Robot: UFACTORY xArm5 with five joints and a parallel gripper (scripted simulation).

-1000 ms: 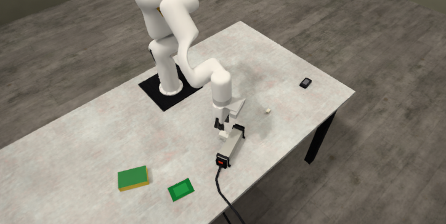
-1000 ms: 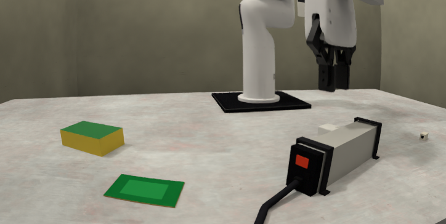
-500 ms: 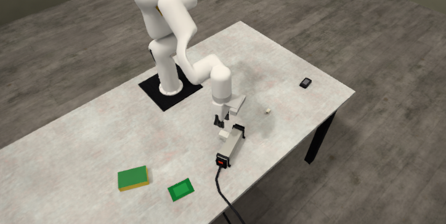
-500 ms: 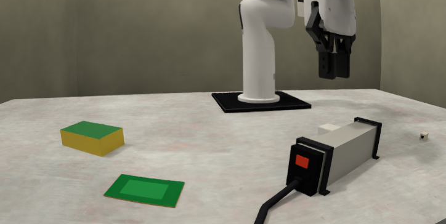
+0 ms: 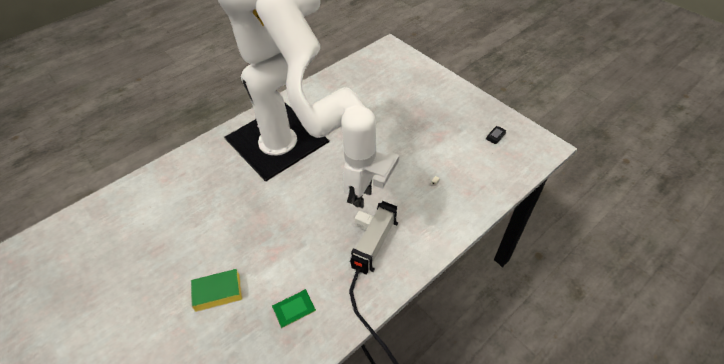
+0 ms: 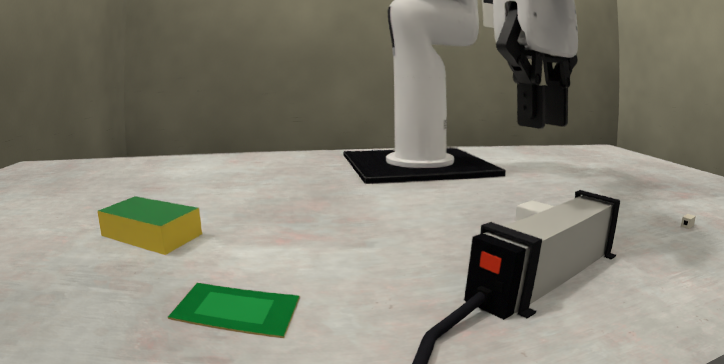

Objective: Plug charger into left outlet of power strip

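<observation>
I see the white charger (image 5: 363,218) pressed against the side of the power strip (image 5: 377,233), near the middle of the top view. It sits by the strip's upper end, far from the black cord (image 5: 354,295). I think that is the left outlet, so the plugging looks done or nearly done. The prongs are hidden, so I cannot tell if it is pushed all the way in.

The charger's front points into the strip, toward the lower right of the top view. It looks like a small block, so I cannot tell its long axis.

The gripper (image 6: 542,108) hangs above the desk (image 5: 151,219), up over the charger. Its jaws are partly open and hold nothing.
</observation>
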